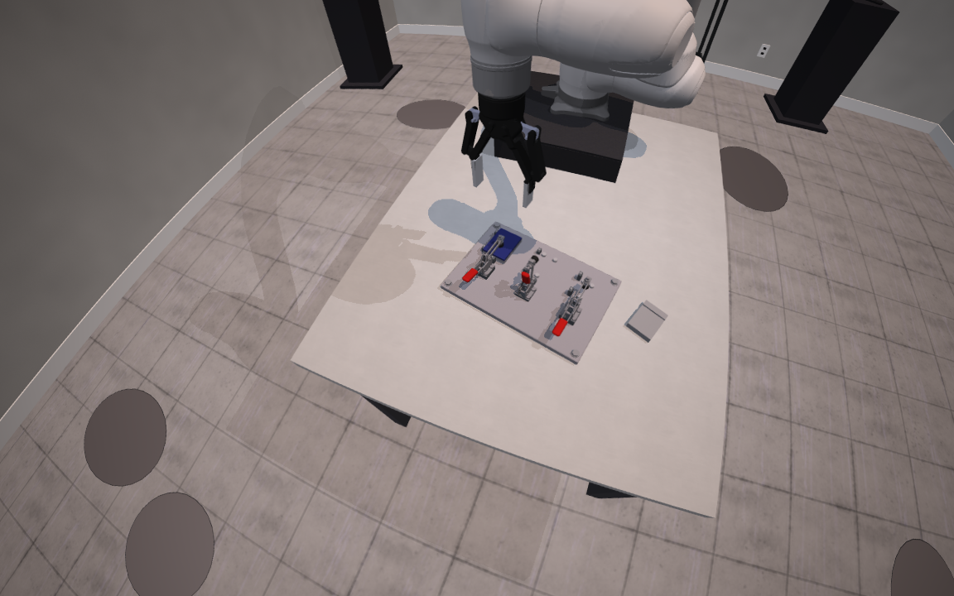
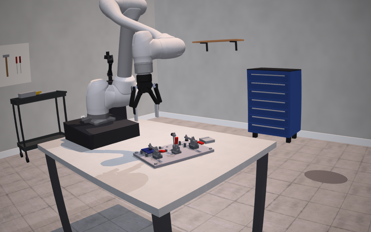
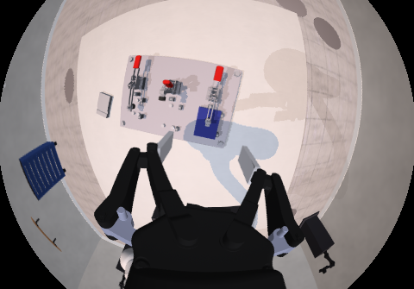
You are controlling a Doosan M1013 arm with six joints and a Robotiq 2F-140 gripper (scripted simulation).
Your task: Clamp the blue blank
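The blue blank [image 1: 504, 242] lies in the left nest of the grey fixture plate [image 1: 536, 285], with that clamp's bar over it and its red handle [image 1: 469, 275] lying down; I cannot tell whether it is locked. It also shows in the side view [image 2: 145, 150] and the wrist view [image 3: 209, 122]. The grey finished part [image 1: 646, 319] lies flat on the table right of the plate. My gripper [image 1: 501, 189] hangs open and empty high above the table, behind the blank; it also shows in the side view [image 2: 146, 113] and the wrist view [image 3: 206, 153].
The middle clamp's red handle [image 1: 526, 276] stands upright over an empty nest. The right clamp's handle [image 1: 560, 329] lies down on an empty nest. The robot's black base [image 1: 576, 141] stands at the back of the table. A blue drawer cabinet [image 2: 273, 101] stands off the table.
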